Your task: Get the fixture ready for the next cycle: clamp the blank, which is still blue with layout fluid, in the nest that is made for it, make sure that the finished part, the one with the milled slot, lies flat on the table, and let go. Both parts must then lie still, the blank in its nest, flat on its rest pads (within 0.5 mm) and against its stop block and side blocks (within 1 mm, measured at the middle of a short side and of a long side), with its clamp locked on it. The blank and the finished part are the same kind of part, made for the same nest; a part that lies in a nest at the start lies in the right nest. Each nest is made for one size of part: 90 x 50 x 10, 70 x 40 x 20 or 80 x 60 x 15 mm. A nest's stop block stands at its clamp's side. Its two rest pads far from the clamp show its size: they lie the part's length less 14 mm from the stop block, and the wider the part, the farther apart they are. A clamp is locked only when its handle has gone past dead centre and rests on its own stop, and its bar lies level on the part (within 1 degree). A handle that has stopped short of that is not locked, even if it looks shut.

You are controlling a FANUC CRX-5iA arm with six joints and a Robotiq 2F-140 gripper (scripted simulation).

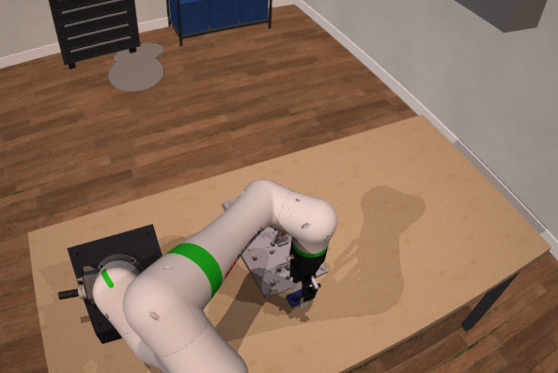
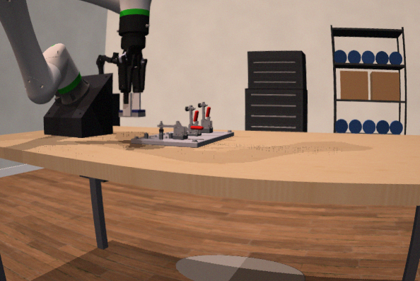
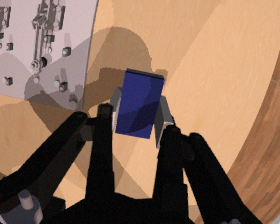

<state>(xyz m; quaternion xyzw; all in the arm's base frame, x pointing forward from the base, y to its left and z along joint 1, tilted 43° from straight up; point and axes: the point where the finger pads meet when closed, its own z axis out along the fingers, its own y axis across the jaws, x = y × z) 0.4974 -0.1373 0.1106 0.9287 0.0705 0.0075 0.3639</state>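
Observation:
My gripper (image 2: pixel 131 104) is shut on the blue blank (image 3: pixel 140 104) and holds it clear above the table top, just off the near corner of the grey fixture plate (image 2: pixel 184 140). In the top view the blank (image 1: pixel 294 300) shows as a blue patch beside the fingers (image 1: pixel 307 298). In the exterior view it (image 2: pixel 131 110) hangs level with its blue face downward. The plate (image 3: pixel 38 30) carries toggle clamps with red handles (image 2: pixel 196 115); two handles stand upright and one (image 2: pixel 196 127) lies low. I cannot make out the finished part with the slot; my arm hides much of the plate (image 1: pixel 277 264) in the top view.
My black base block (image 2: pixel 81 107) stands on the table behind the gripper. The table's front edge (image 3: pixel 257 156) runs close to the blank on the right. A drawer cabinet (image 2: pixel 276 90) and a shelf rack (image 2: pixel 368 78) stand far off on the floor.

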